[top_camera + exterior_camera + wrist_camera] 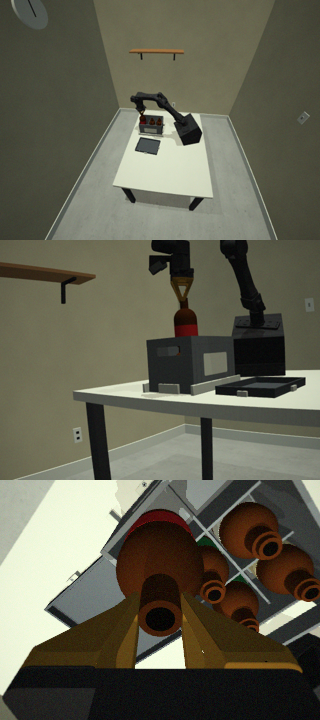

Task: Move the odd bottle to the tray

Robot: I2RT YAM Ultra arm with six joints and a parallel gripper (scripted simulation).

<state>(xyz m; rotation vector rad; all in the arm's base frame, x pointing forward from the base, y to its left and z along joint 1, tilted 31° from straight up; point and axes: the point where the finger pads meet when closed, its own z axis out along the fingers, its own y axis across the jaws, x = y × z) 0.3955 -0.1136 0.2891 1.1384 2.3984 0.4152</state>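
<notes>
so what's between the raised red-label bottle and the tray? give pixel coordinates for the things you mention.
In the exterior view, the crate's near wall and the pale strip along its foot lie between the bottle (142,119) (186,330) (159,555) and the tray (147,146) (245,390).

No text, brand or number can be read. A pale rectangular label (150,130) (215,363) on the dark grey, box-shaped crate (141,129) (169,369) (167,500) and a red label band (142,122) (186,330) (160,521) around a brown, round-shouldered bottle (142,118) (185,316) (159,555) show no legible lettering.

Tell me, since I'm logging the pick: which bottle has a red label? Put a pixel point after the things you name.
The bottle (142,120) (184,317) (159,555) shut in the gripper (141,112) (183,299) (160,600); it stands higher than the other four.
</notes>
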